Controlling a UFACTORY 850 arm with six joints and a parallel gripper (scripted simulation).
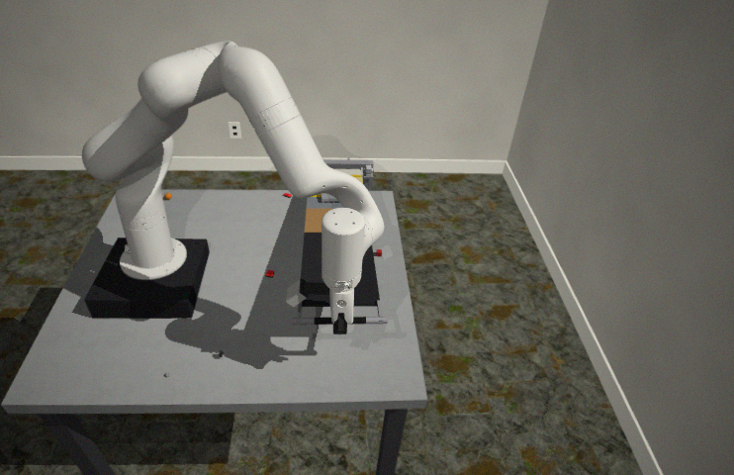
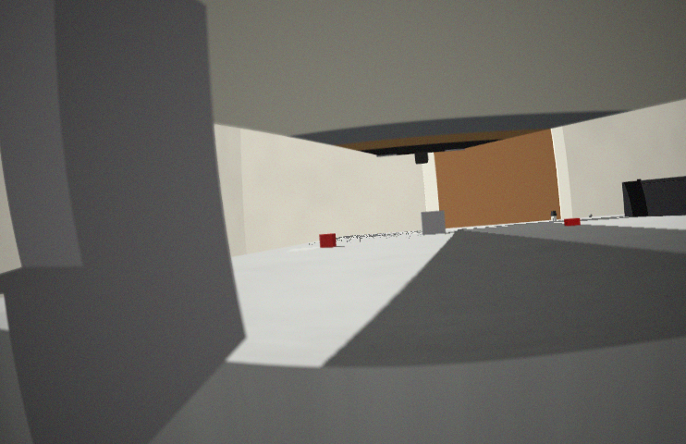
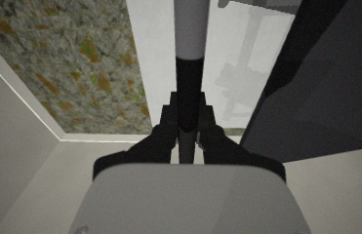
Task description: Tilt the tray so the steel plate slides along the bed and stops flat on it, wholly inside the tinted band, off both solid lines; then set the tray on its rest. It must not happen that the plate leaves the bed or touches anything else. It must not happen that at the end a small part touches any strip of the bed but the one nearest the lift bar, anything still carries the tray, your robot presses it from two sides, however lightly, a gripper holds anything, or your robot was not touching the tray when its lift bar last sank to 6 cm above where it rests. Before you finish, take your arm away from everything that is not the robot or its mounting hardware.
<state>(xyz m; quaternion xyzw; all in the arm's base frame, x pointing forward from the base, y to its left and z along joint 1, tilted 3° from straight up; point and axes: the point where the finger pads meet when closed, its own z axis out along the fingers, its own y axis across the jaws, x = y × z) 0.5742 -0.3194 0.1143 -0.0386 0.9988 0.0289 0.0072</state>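
Note:
The tray lies lengthwise on the right side of the table, with a dark bed and a tan band (image 1: 317, 221) near its far end. Its thin handle bar (image 1: 345, 320) runs across the near end. My gripper (image 1: 339, 328) points down and is shut on the dark middle of this bar, which also shows in the wrist view (image 3: 188, 97) between my black fingers. From the exterior view I see the tray's underside (image 2: 448, 143) raised above the table. My forearm hides much of the bed, and I cannot see the steel plate.
Small red blocks sit on the table left (image 1: 270, 273), right (image 1: 378, 252) and behind (image 1: 287, 194) the tray. A small grey block (image 2: 433, 222) stands under the tray's near end. An orange ball (image 1: 167, 196) lies behind my black base (image 1: 146, 277). The table's right edge is close.

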